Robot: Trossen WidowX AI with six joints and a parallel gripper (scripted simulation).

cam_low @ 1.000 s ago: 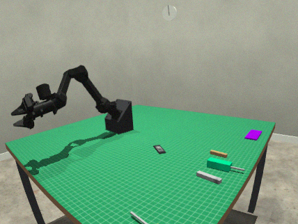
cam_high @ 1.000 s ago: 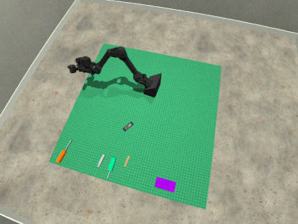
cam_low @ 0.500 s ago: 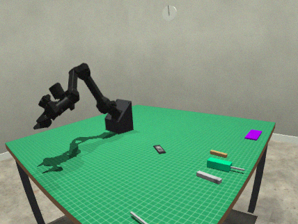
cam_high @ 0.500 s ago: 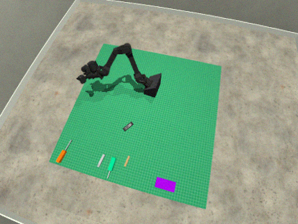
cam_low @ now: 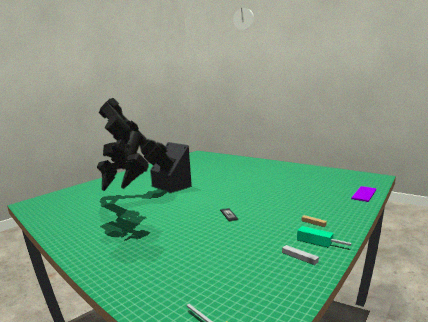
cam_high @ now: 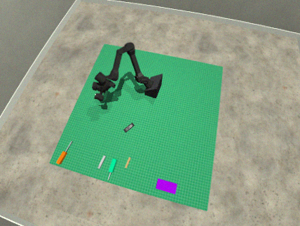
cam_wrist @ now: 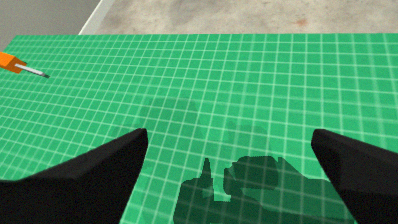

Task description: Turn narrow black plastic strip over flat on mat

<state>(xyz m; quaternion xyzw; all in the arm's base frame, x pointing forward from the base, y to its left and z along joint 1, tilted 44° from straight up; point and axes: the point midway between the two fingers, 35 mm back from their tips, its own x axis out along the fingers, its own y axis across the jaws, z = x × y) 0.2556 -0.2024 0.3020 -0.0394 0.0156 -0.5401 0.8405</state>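
The narrow black plastic strip (cam_high: 129,127) (cam_low: 229,214) lies on the green mat (cam_high: 182,116) (cam_low: 280,190) (cam_wrist: 250,85) near its middle, with a pale grey face showing on top. My gripper (cam_high: 100,95) (cam_low: 119,177) (cam_wrist: 228,136) is open and empty. It hangs above the mat's left part, well away from the strip, with its fingers pointing down. The strip does not show in the wrist view, which shows only bare mat and the arm's shadow between the fingers.
An orange-handled screwdriver (cam_high: 63,155) (cam_wrist: 20,65), a grey bar (cam_high: 101,161) (cam_low: 300,254), a green-handled tool (cam_high: 111,166) (cam_low: 317,236) and a tan stick (cam_high: 127,162) (cam_low: 314,220) lie along the mat's front edge. A purple card (cam_high: 166,185) (cam_low: 363,193) lies near a corner. The arm's base (cam_high: 154,85) (cam_low: 172,167) stands at the back.
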